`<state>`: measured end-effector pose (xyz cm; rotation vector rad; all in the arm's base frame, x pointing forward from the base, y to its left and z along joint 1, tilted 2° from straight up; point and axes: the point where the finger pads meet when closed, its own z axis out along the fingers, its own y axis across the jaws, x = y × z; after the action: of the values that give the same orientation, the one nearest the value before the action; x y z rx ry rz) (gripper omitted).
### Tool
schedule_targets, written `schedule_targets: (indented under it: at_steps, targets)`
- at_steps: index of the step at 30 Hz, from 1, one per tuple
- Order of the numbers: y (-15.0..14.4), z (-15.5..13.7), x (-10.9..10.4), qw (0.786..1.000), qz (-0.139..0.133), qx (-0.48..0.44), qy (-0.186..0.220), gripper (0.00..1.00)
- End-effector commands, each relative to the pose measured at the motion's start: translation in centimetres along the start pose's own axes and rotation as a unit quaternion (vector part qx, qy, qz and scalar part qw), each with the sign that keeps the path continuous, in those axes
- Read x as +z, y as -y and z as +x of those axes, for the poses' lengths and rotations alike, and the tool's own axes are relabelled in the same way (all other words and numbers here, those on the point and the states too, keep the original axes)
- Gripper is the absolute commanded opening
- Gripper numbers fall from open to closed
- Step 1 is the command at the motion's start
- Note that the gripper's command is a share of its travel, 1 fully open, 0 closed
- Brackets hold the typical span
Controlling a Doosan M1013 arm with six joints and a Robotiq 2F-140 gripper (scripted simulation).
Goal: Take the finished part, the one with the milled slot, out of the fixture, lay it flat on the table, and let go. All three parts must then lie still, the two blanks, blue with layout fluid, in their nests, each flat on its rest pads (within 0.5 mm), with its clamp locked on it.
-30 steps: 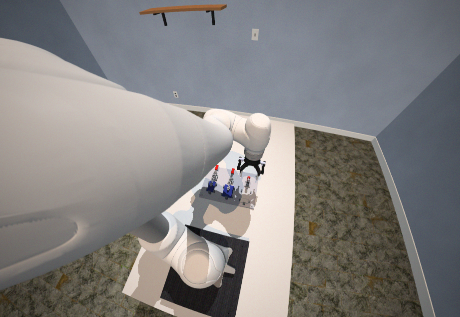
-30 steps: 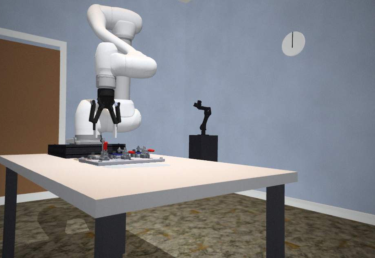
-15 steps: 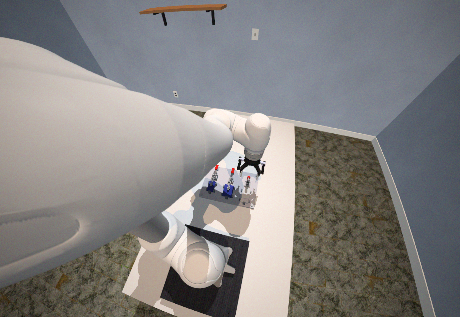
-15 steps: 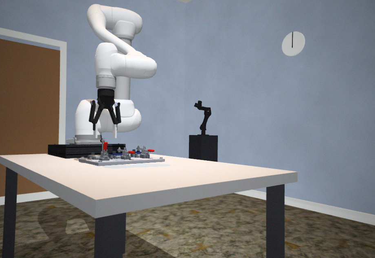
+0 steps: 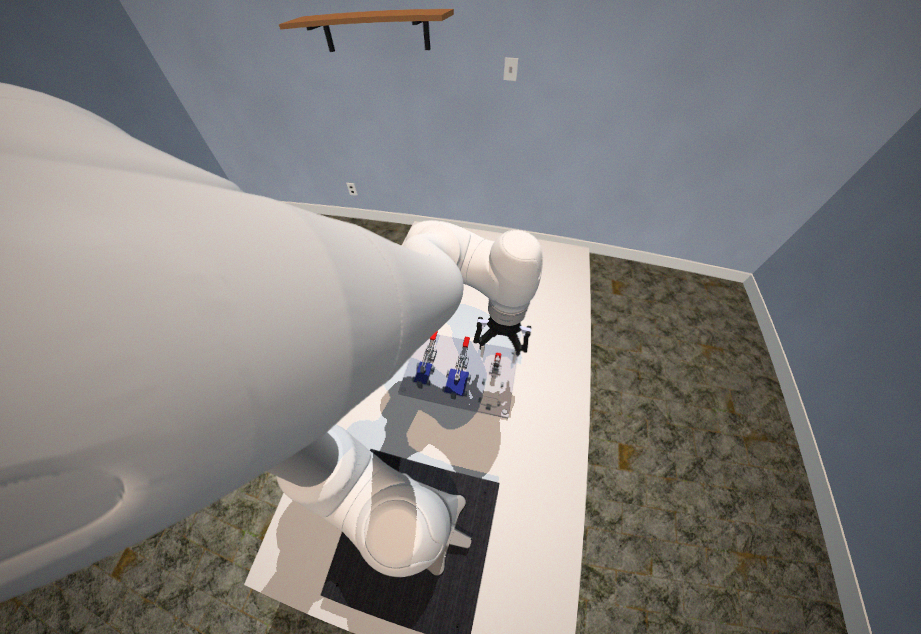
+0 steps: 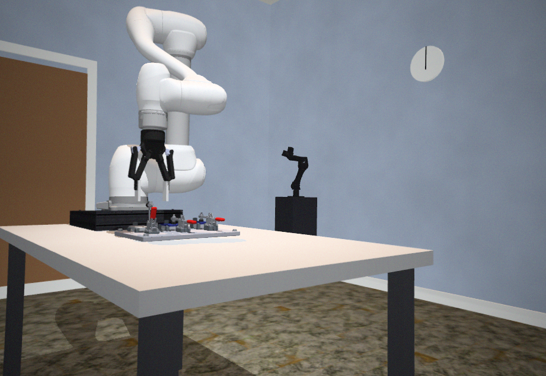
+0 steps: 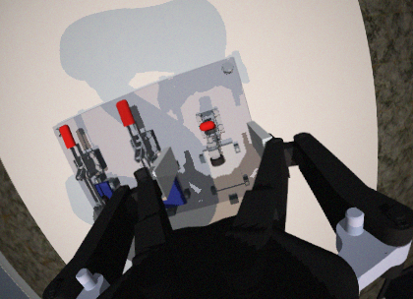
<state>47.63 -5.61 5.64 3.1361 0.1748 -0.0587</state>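
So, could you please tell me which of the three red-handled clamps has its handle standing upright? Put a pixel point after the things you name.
The clamp (image 5: 496, 364) (image 6: 152, 225) (image 7: 209, 128) nearest the gripper (image 5: 501, 351) (image 6: 152, 199) (image 7: 211, 146); the others' handles lie low.

Blue walls (image 5: 626, 134) (image 6: 348, 133); a brown panel (image 6: 29, 168), apparently a door.

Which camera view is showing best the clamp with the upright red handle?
The wrist view. It shows the clamp from above, with its red handle, metal body and dark tip between the jaws. The exterior view shows the handle upright from the side, but other clamps crowd behind. The top view shows it only small.
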Motion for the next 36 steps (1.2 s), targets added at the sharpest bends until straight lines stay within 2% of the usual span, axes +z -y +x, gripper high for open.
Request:
schedule_targets:
  at_steps: [1,4,18,36]
  targets:
    - [0.0,-0.6,0.0,1.0,0.0,0.0,0.0,0.58]
    - [0.0,-0.9,0.0,1.0,0.0,0.0,0.0,0.58]
    - [0.0,-5.7,0.0,1.0,0.0,0.0,0.0,0.58]
    - [0.0,-7.7,0.0,1.0,0.0,0.0,0.0,0.58]
